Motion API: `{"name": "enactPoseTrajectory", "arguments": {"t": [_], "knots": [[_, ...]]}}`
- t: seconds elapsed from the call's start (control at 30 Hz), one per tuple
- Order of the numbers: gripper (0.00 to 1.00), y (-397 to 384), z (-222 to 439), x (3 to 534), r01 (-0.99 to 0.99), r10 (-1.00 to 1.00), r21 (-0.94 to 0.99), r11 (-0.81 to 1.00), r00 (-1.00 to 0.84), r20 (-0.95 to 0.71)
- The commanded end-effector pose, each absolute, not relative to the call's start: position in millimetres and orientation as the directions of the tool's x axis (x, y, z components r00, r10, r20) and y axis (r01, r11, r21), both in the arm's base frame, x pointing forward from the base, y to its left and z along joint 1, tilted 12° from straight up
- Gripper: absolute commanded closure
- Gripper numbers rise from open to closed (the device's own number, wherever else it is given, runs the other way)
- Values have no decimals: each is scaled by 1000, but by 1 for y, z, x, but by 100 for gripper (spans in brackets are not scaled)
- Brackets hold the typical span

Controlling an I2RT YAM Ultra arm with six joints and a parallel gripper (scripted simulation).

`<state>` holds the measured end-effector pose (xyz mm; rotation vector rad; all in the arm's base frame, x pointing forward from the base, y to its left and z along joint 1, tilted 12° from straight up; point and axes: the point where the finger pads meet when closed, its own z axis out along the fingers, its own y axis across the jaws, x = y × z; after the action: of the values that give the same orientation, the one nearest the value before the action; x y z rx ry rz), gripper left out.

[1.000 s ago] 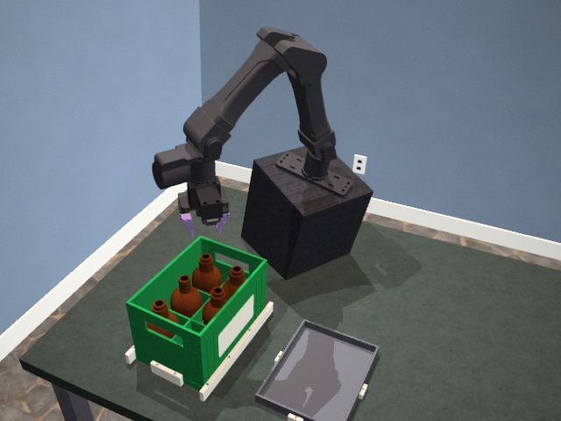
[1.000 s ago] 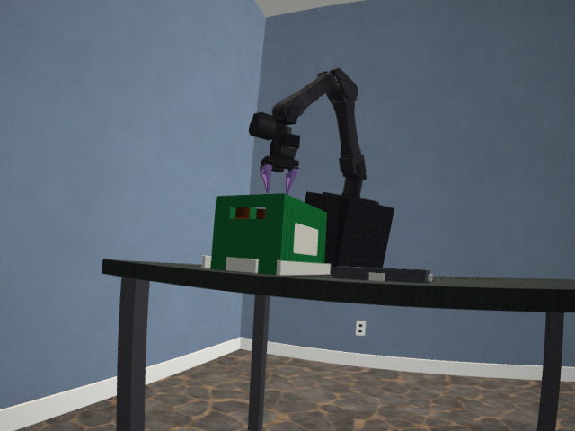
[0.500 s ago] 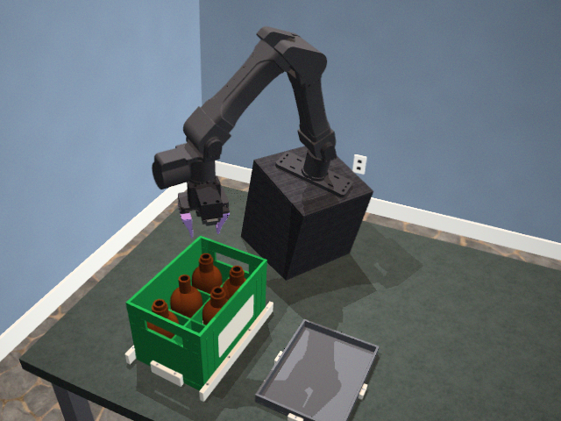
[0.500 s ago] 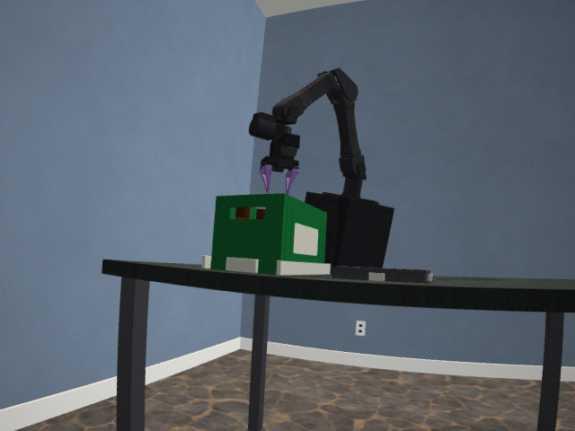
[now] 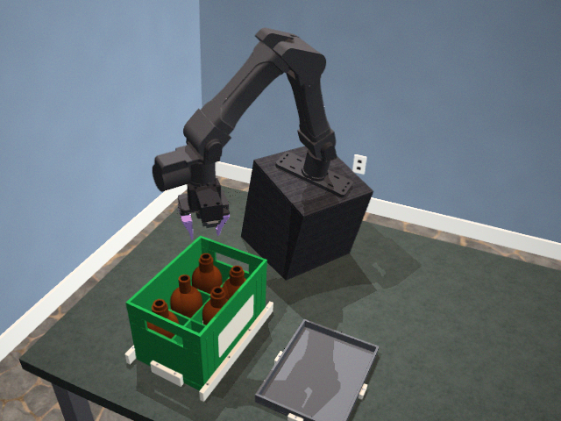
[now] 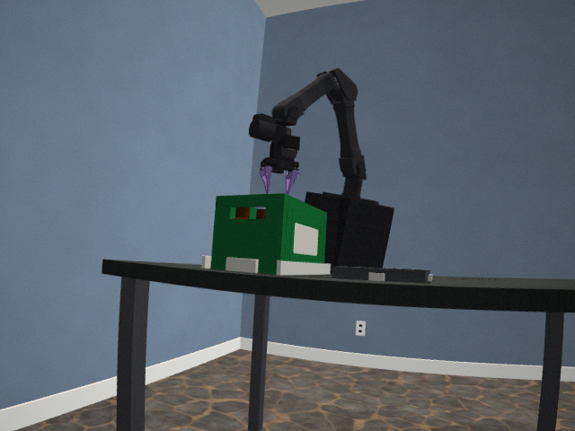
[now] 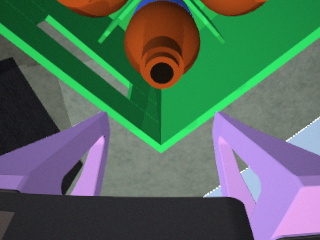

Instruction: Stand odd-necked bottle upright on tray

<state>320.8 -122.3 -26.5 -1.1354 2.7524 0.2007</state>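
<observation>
Purple-tipped jaws (image 5: pixel 204 236) (image 6: pixel 278 192) stand apart, seemingly above the green crate (image 5: pixel 165 351) (image 6: pixel 248 239) (image 7: pixel 240 95), whose pale label (image 5: pixel 236 324) (image 6: pixel 305 239) shows no legible writing.

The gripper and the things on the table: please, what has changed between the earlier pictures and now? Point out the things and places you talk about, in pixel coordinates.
Nothing visibly changed. The gripper (image 5: pixel 204 235) (image 6: pixel 278 192) (image 7: pixel 161 121) stays open above the crate's (image 5: pixel 167 351) (image 6: pixel 245 241) (image 7: pixel 225 95) far end, with nothing taken or let go. The five bottles (image 5: pixel 186 301) (image 6: pixel 242 213) (image 7: pixel 135 40) remain in the crate; the crate and tray (image 5: pixel 332 381) (image 6: pixel 352 272) look unmoved.
</observation>
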Motion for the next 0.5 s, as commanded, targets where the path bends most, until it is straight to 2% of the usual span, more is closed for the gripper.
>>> {"name": "enactPoseTrajectory", "arguments": {"t": [0.0, 0.47], "knots": [[39, -117, -35, 318, -703, -679, 78, 707, -705, -207], [39, -119, -39, 324, -700, -677, 45, 713, -703, -218]]}}
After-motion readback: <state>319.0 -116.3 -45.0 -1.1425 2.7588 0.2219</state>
